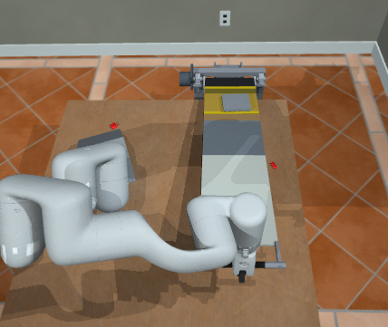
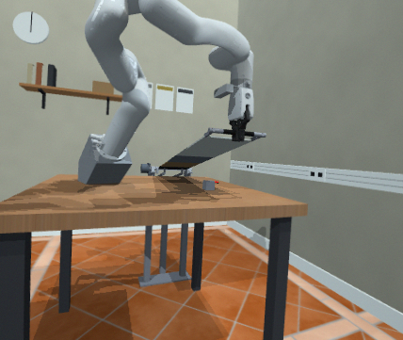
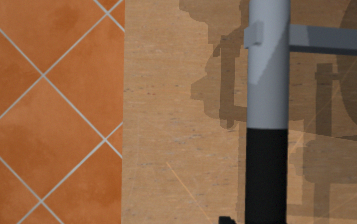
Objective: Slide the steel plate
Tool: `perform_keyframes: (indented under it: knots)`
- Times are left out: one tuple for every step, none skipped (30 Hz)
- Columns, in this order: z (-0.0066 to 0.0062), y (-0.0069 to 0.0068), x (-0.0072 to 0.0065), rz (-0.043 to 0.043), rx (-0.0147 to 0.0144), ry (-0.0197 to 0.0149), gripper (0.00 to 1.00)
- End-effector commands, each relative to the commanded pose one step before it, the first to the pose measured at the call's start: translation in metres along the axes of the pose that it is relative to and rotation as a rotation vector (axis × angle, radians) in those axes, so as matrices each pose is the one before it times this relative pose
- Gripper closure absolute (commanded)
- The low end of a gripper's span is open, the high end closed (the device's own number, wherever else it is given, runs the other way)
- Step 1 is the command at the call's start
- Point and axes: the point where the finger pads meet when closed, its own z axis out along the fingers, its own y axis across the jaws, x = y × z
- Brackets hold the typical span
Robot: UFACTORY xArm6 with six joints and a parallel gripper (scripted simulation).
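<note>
The long tray [image 1: 234,158] is raised at its near end and hinged at the far end; in the side view it slopes down from my gripper towards the hinge [image 2: 210,150]. The square steel plate [image 1: 236,102] lies flat on the yellow band [image 1: 211,105] at the hinge end, with its near edge close to the band's near line. A dark grey band [image 1: 233,138] lies below it. My gripper [image 1: 243,274] is shut on the tray's handle bar [image 3: 266,100] and holds it high above the table [image 2: 241,134].
A small grey rest block [image 2: 208,184] with a red marker stands on the table under the tray. Red markers [image 1: 113,125] [image 1: 273,165] lie on the table. The hinge motor [image 1: 185,79] sits at the far end. The arm's base [image 2: 104,165] stands at the left.
</note>
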Motion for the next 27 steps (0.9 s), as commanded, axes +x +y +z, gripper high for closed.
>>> perform_keyframes:
  knots:
    - [-0.00081, -0.00099, -0.00092, 0.00216, 0.00001, -0.00389, 1.00]
    - [-0.00099, 0.00022, -0.00001, 0.00000, 0.00000, 0.00000, 1.00]
    - [-0.00119, 0.00025, 0.00000, 0.00000, 0.00000, 0.00000, 1.00]
    - [-0.00129, 0.00026, 0.00001, 0.00000, 0.00000, 0.00000, 1.00]
    - [-0.00127, 0.00026, 0.00000, 0.00000, 0.00000, 0.00000, 1.00]
    - [-0.00115, 0.00023, 0.00000, 0.00000, 0.00000, 0.00000, 1.00]
    - [-0.00094, 0.00018, 0.00000, 0.00000, 0.00000, 0.00000, 1.00]
    - [-0.00068, 0.00012, 0.00000, 0.00000, 0.00000, 0.00000, 1.00]
    - [0.00000, 0.00000, 0.00000, 0.00000, 0.00000, 0.00000, 1.00]
    - [0.00000, 0.00000, 0.00000, 0.00000, 0.00000, 0.00000, 1.00]
    - [0.00199, -0.00044, -0.00001, 0.00000, 0.00000, 0.00000, 1.00]
    - [0.00083, -0.00019, 0.00000, 0.00000, 0.00000, 0.00000, 1.00]
    - [0.00098, -0.00019, 0.00001, 0.00000, 0.00000, 0.00000, 1.00]
    - [0.00098, -0.00018, -0.00001, 0.00000, 0.00000, 0.00000, 1.00]
    - [0.00053, -0.00008, 0.00000, 0.00000, 0.00000, 0.00000, 1.00]
    - [0.00032, -0.00004, 0.00000, 0.00000, 0.00000, 0.00000, 1.00]
    - [0.00114, -0.00023, 0.00000, 0.00000, 0.00000, 0.00000, 1.00]
    - [0.00119, -0.00023, 0.00000, 0.00000, 0.00000, 0.00000, 1.00]
    - [0.00141, -0.00027, -0.00001, 0.00000, 0.00000, 0.00000, 1.00]
    - [0.00166, -0.00033, 0.00001, 0.00000, 0.00000, 0.00000, 1.00]
    - [0.00178, -0.00033, -0.00001, 0.00000, 0.00000, 0.00000, 1.00]
    - [0.00173, -0.00036, 0.00000, 0.00000, 0.00000, 0.00000, 1.00]
    - [0.00195, -0.00040, 0.00000, 0.00000, 0.00000, 0.00000, 1.00]
    - [0.00275, -0.00056, 0.00001, 0.00000, 0.00000, 0.00000, 1.00]
    - [0.00532, -0.00106, -0.00001, 0.00000, 0.00000, 0.00000, 1.00]
    - [0.00000, 0.00000, 0.00000, 0.00000, 0.00000, 0.00000, 1.00]
    - [0.00000, 0.00000, 0.00000, 0.00000, 0.00000, 0.00000, 1.00]
